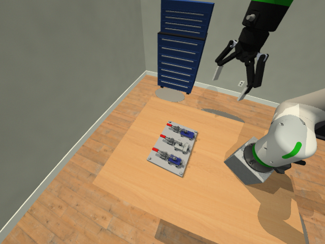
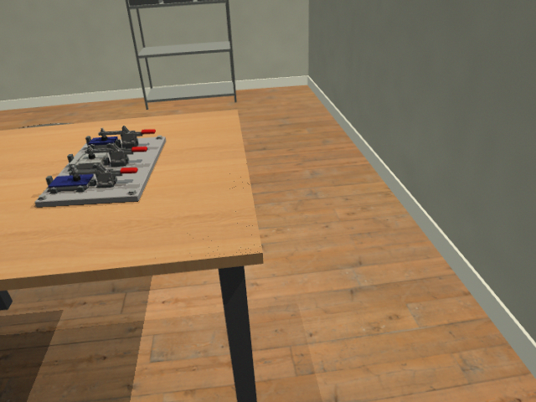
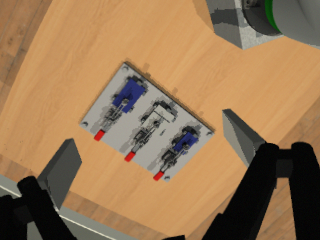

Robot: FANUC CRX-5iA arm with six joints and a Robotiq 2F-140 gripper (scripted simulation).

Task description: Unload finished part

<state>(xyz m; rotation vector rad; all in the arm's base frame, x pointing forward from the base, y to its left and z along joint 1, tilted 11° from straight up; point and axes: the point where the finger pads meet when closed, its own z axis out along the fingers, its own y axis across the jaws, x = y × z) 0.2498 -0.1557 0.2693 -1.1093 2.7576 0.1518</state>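
My gripper (image 1: 226,89) (image 3: 149,137) is open and empty, high above the table. The grey fixture plate (image 1: 162,163) (image 2: 108,194) (image 3: 102,102) bears three nests in a row. The pale finished part (image 1: 185,147) (image 2: 99,158) (image 3: 162,112) is in the middle nest. One blue blank (image 1: 187,134) (image 2: 71,180) (image 3: 131,92) is in the nest toward the cabinet. The other blue blank (image 1: 175,160) (image 2: 104,141) (image 3: 187,141) is in the opposite end nest. All three clamp arms reach over their parts, with red handles low; locking and exact seating are too small to tell.
The wooden table (image 1: 126,173) (image 2: 172,234) (image 3: 60,75) carries the fixture and the robot's grey base block (image 1: 241,168) (image 3: 230,25). The toggle clamps stand up from the plate beside the parts. A blue cabinet (image 1: 181,47) and a shelf rack (image 2: 186,49) stand beyond the table.
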